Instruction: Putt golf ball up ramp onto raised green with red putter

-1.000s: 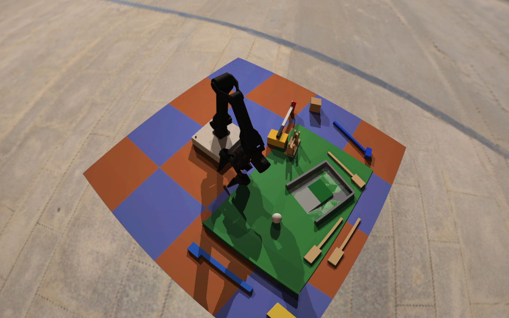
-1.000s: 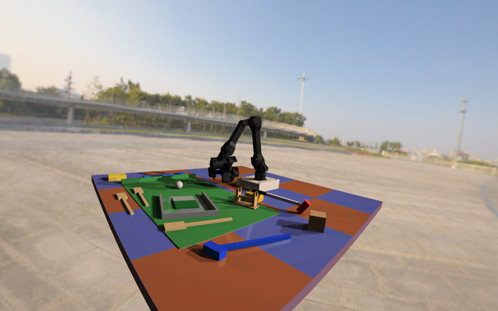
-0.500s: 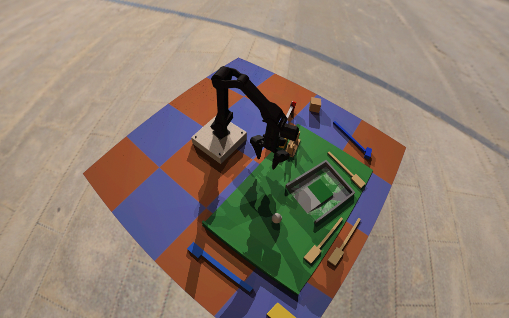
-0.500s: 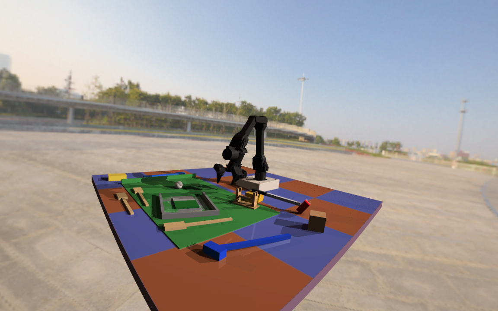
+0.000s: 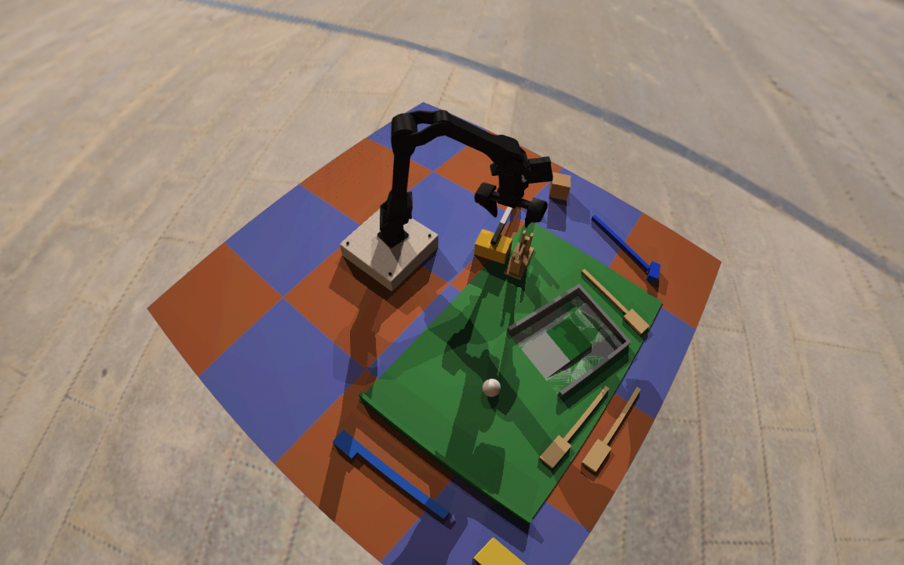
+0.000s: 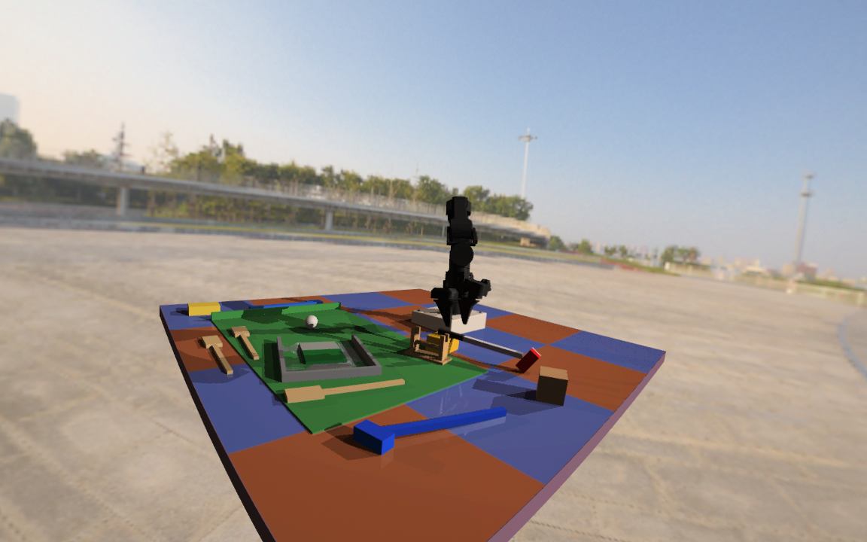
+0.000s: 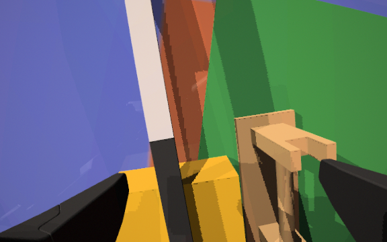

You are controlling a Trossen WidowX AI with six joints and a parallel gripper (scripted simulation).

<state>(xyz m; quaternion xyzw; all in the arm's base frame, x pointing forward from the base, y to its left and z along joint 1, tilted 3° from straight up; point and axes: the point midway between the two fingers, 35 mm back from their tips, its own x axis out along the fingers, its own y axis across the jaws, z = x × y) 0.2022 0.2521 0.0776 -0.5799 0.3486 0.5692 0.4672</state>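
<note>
I see two blue putters (image 5: 390, 476) (image 5: 625, 248), three tan putters (image 5: 573, 429), a brown cube (image 5: 559, 186) and a wooden stand (image 5: 519, 256).

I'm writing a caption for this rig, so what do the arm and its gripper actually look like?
The arm is matte black all over, built from blocky, angular links with rounded joint housings. It stands on a pale speckled square base block with dark dots at its corners. The gripper is black too, with two tapering, wedge-like fingers. No cables, labels or markings show.

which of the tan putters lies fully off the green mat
The tan putter nearest the board's edge, the outer one of the side-by-side pair; the other two tan ones rest at least partly on the green mat.
</note>
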